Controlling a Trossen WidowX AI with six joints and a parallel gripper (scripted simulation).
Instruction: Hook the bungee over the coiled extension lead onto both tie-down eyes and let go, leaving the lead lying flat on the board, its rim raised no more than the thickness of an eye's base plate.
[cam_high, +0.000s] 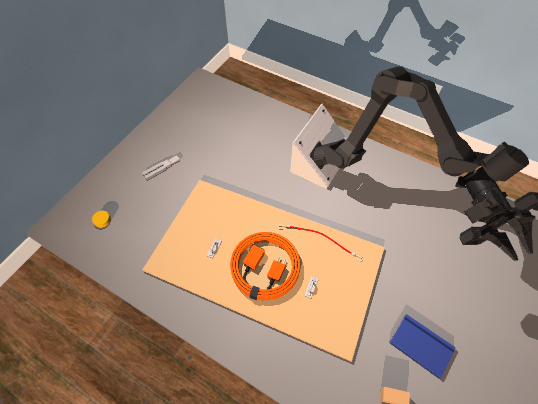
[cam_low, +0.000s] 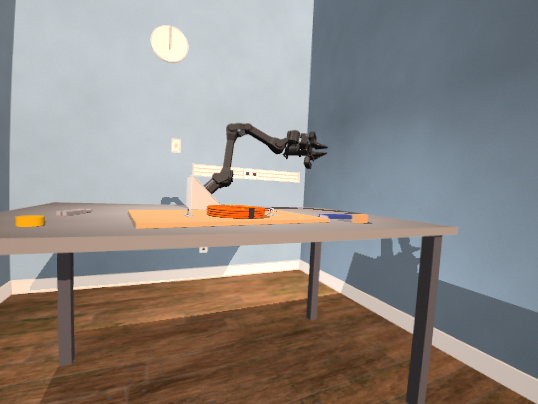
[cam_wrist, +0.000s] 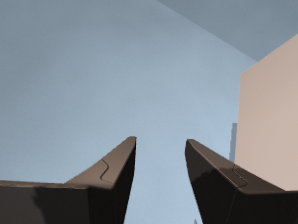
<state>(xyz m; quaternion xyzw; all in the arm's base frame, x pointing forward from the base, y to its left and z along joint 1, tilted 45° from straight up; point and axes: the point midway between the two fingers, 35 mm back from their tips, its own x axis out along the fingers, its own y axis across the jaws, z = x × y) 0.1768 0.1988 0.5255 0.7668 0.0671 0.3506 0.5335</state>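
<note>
The orange coiled extension lead (cam_high: 239, 279) (cam_low: 230, 211) lies flat in the middle of the tan board (cam_high: 190, 225) (cam_low: 160, 218), with its two plugs inside the coil. One tie-down eye (cam_high: 215, 248) sits to its left and the other tie-down eye (cam_high: 312, 287) to its right. The red bungee (cam_high: 320, 233) lies loose on the board behind the coil, with both hooks free. My gripper (cam_high: 522, 252) (cam_low: 318, 156) (cam_wrist: 160, 144) is partly open and empty. It hangs high in the air, off to the right of the board and far from the bungee. The wrist view shows only wall between the fingers.
A yellow tape roll (cam_high: 101, 219) (cam_low: 30, 220) and a grey metal tool (cam_high: 161, 166) lie on the table left of the board. A blue book (cam_high: 422, 346) (cam_low: 336, 216) and a tan block (cam_high: 395, 395) lie at the right front. The arm's wedge-shaped mount (cam_high: 312, 145) stands behind the board.
</note>
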